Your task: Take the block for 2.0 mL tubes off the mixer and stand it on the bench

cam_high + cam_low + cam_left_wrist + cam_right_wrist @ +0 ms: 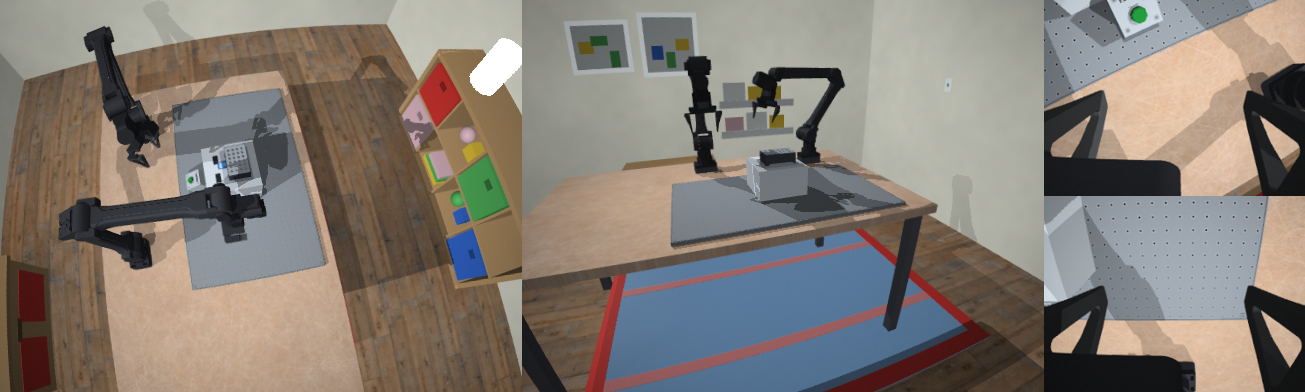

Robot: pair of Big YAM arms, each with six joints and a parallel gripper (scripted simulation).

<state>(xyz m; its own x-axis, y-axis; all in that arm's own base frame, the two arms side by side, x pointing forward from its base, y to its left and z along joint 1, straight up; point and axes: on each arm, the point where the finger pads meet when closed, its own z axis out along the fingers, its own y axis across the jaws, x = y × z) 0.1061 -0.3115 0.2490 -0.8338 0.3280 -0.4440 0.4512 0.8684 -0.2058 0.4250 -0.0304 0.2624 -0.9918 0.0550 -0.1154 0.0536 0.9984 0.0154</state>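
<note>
The block for 2.0 mL tubes (237, 159) (777, 157), dark with a grid of holes, sits level on top of the white mixer (210, 172) (782, 181). A small blue part (221, 164) shows at the block's front edge. The mixer stands on the grey mat; its side fills the left edge of the right wrist view. My left gripper (153, 156) (764, 119) (1175, 98) is open and empty, above the table in front of the mixer. My right gripper (703, 122) (1175, 293) is open and empty, raised beside the mixer; its arm hides part of the mixer's near side in the top view.
A small white box with a green button (192, 180) (1124, 22) lies in front of the mixer. The perforated grey mat (250, 260) (707, 215) (1193, 248) extends to both sides of the mixer. Shelves (505, 250) stand beyond the table.
</note>
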